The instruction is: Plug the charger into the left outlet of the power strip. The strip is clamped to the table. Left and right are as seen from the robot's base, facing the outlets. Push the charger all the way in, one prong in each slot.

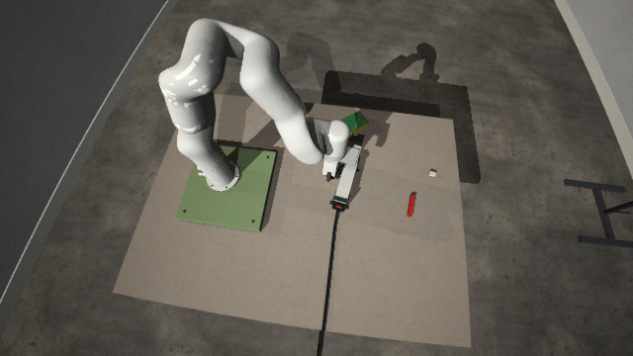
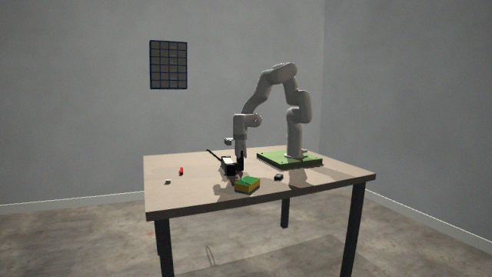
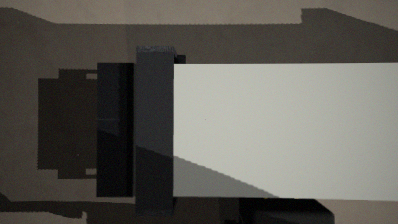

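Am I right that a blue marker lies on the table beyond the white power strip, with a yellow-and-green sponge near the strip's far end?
Not quite: the marker is red, not blue, as the top view shows. It does lie on the table beyond the white power strip, and the yellow-and-green sponge sits near its far end.

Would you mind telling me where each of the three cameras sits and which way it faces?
Top: high above the table, tilted down; shows the whole arm, its green base plate, the white power strip and red object.
Exterior: across the room at about table height, facing the wall behind; shows the whole arm, gripper low at the strip.
Wrist: on the arm's end, looking straight down at the strip's white top; the arm itself barely shows.
Shared: top and exterior both show the green-topped sponge.
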